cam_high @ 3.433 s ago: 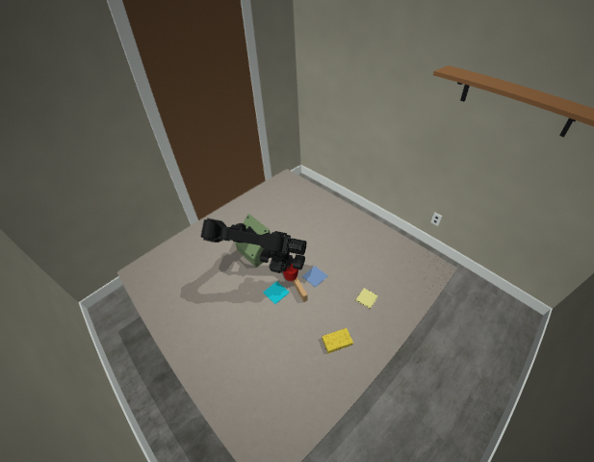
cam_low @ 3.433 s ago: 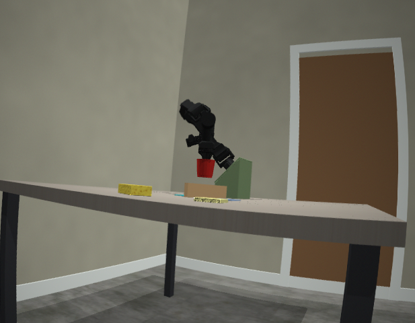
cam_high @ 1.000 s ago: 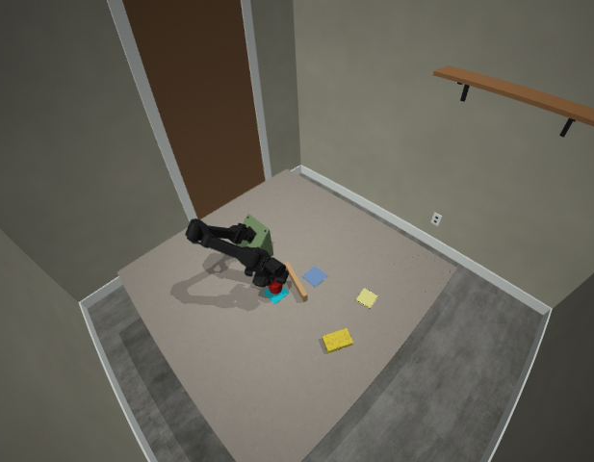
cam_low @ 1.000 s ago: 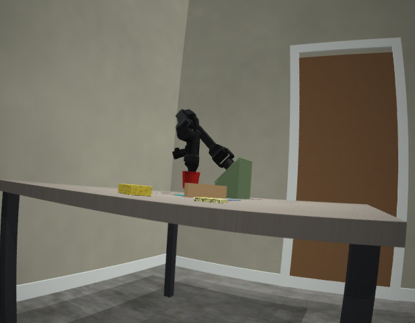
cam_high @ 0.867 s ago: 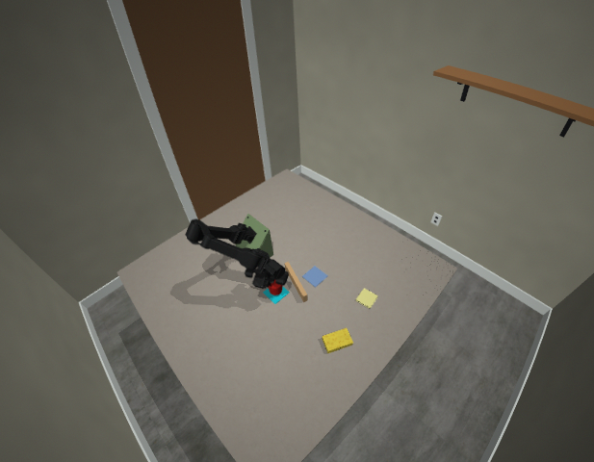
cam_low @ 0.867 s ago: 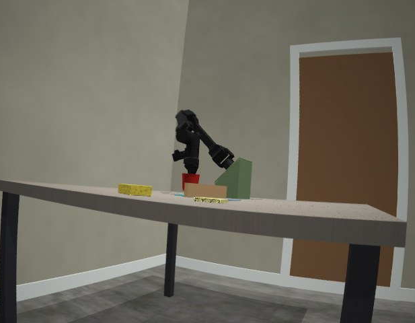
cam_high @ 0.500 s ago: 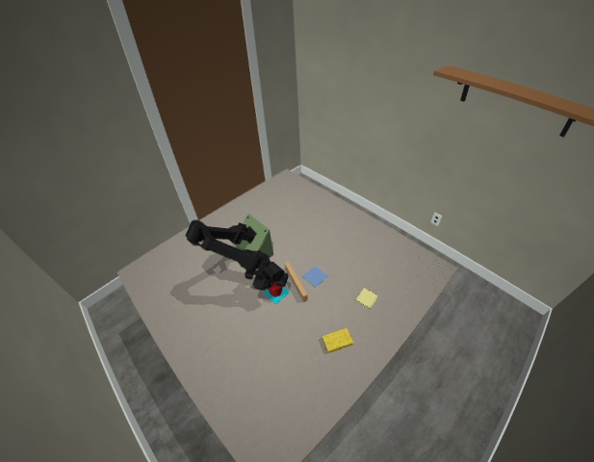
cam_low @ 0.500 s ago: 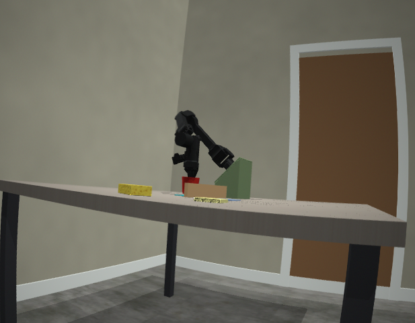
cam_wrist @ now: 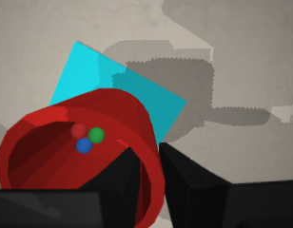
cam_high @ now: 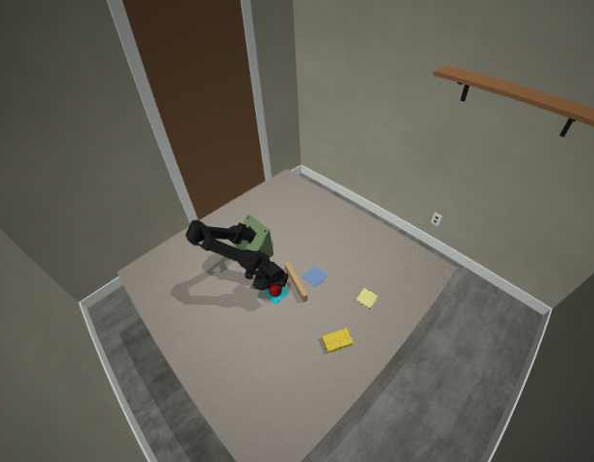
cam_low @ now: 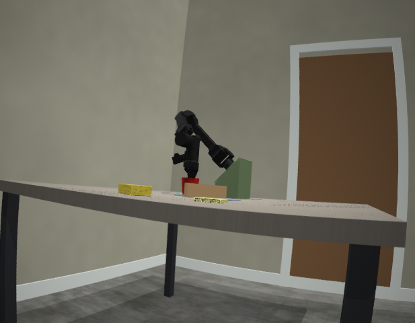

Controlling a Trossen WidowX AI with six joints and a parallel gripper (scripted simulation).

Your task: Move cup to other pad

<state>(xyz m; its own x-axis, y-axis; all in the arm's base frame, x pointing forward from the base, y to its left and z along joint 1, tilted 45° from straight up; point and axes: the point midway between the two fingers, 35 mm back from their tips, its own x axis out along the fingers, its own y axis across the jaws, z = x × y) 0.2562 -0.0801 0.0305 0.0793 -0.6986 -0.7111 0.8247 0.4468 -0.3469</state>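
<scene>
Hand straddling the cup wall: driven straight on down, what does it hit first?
Probably the floor of the red cup, near the marbles, under the inner finger; the outer finger would land on the cyan pad. Depth is unclear.
</scene>
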